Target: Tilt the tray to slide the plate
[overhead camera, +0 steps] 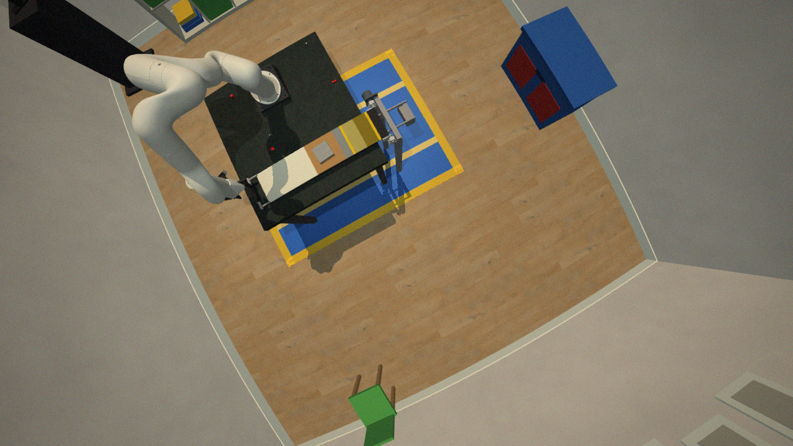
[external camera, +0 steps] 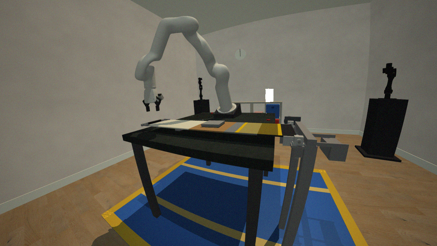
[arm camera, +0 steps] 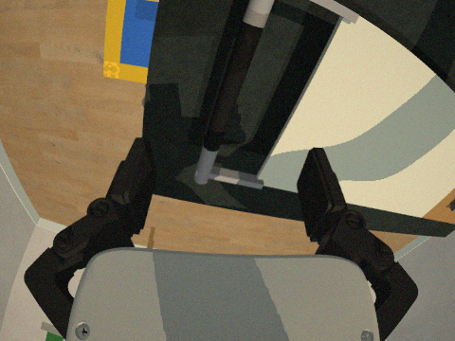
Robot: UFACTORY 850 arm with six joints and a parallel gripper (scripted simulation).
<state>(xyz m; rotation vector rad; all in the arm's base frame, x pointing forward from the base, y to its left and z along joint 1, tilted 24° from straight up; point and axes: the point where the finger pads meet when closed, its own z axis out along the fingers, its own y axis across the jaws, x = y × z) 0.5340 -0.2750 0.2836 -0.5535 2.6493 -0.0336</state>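
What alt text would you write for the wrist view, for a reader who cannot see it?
The open gripper hangs empty above the tray's dark handle bar, not touching it. The tray's cream bed runs to the right, above the dark table.
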